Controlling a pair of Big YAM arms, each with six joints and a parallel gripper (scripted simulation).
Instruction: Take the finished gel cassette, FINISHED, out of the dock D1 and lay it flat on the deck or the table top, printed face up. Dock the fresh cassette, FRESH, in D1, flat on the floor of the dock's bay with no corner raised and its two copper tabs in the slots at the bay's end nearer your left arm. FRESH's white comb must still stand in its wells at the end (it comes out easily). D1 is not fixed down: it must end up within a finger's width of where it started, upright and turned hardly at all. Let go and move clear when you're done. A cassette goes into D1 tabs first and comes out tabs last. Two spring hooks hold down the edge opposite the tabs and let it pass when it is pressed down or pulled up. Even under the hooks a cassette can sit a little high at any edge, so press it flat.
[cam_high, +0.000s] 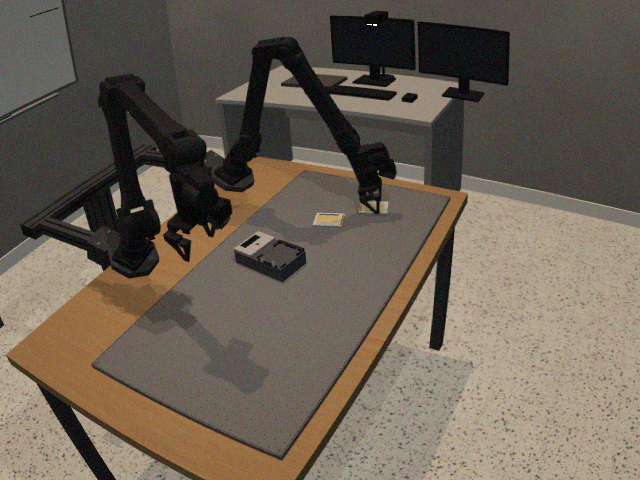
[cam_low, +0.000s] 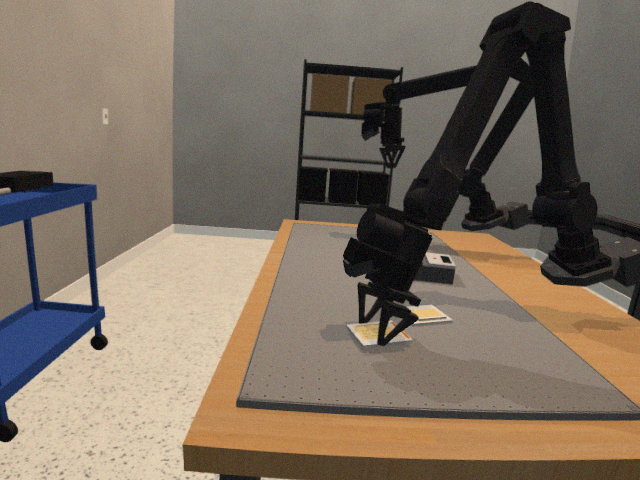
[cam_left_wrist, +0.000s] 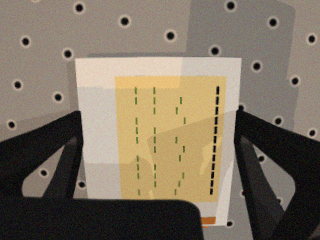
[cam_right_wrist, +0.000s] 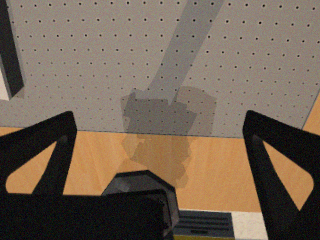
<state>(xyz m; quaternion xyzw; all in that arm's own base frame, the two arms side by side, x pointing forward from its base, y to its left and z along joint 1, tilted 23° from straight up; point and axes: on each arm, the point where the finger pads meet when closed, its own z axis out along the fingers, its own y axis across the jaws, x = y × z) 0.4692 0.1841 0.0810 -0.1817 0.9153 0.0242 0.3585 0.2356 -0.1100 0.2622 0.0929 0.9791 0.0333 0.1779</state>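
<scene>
Reaches low over the grey board (cam_high: 330, 310) (cam_low: 310, 372) (cam_left_wrist: 45, 25) (cam_right_wrist: 100, 30), left pincer (cam_high: 371, 205) (cam_low: 371, 332) (cam_left_wrist: 159, 115) closed on the used gel (cam_high: 383, 207) (cam_low: 361, 333) (cam_left_wrist: 100, 115), out of the dock (cam_high: 250, 266) (cam_low: 439, 273) (cam_right_wrist: 15, 82); right pincer (cam_high: 198, 246) (cam_low: 391, 164) (cam_right_wrist: 159, 115) open. Probably light, stiff and smooth, so best gripped by opposite edges, as here, and lowered level, sparing the copper tabs (cam_left_wrist: 207, 220).

FINISHED (cam_high: 366, 208) (cam_low: 366, 330) (cam_left_wrist: 167, 140): pale, yellow-windowed, banded; held printed face up, low over deck
FRESH (cam_high: 328, 219) (cam_low: 431, 313): white-edged, yellow; flat on deck
D1 (cam_high: 261, 243) (cam_low: 438, 274) (cam_right_wrist: 13, 70): grey, upright, bay exposed
</scene>
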